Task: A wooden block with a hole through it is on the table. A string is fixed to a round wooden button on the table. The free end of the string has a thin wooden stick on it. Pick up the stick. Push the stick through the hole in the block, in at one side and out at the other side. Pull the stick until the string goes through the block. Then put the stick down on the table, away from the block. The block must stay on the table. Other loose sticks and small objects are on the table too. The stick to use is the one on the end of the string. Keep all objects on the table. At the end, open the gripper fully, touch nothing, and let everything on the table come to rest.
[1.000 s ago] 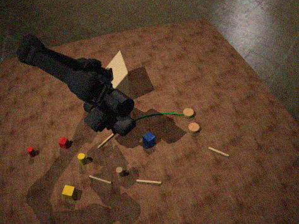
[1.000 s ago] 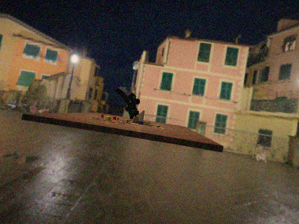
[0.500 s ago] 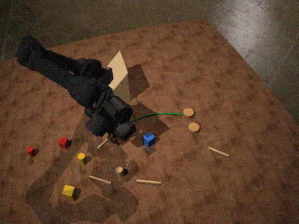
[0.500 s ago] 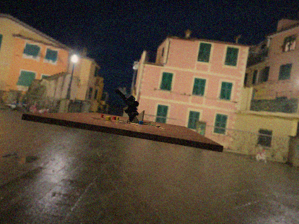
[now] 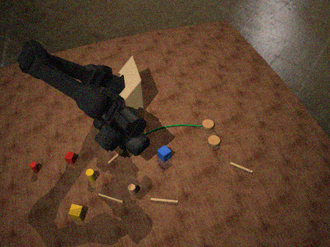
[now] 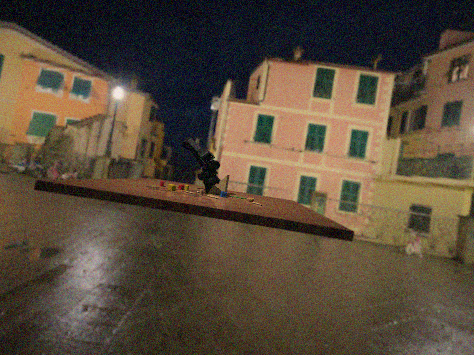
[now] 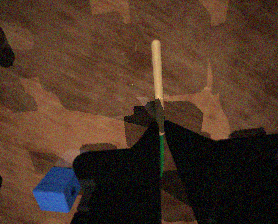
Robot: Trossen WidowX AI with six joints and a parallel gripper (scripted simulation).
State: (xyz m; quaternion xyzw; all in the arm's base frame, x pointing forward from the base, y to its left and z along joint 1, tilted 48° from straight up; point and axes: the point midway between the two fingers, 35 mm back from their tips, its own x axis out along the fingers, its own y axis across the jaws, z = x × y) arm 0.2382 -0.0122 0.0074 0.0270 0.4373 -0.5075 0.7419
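The stick on the string's end [image 5: 113, 157] [image 7: 157, 70] points away from the gripper in the wrist view. My gripper [image 5: 122, 149] [image 7: 160, 125] is low over the table, its fingertips closed around the stick's string end. The green string [image 5: 177, 125] [image 7: 162, 155] runs from there in a curve to the round wooden button [image 5: 208, 124]. The pale wooden block [image 5: 131, 81] [image 6: 225, 183] stands behind the gripper in the top view, partly covered by the arm. Its hole is not visible.
A blue cube [image 5: 164, 153] [image 7: 56, 191] is near the gripper. A second button [image 5: 214, 140] lies by the first. Loose sticks [image 5: 241, 167] [image 5: 163, 201] [image 5: 110, 197], a tan cylinder [image 5: 132, 188], yellow cylinder [image 5: 90, 174], yellow cube [image 5: 76, 211] and red pieces [image 5: 70, 157] [image 5: 33, 167] lie around.
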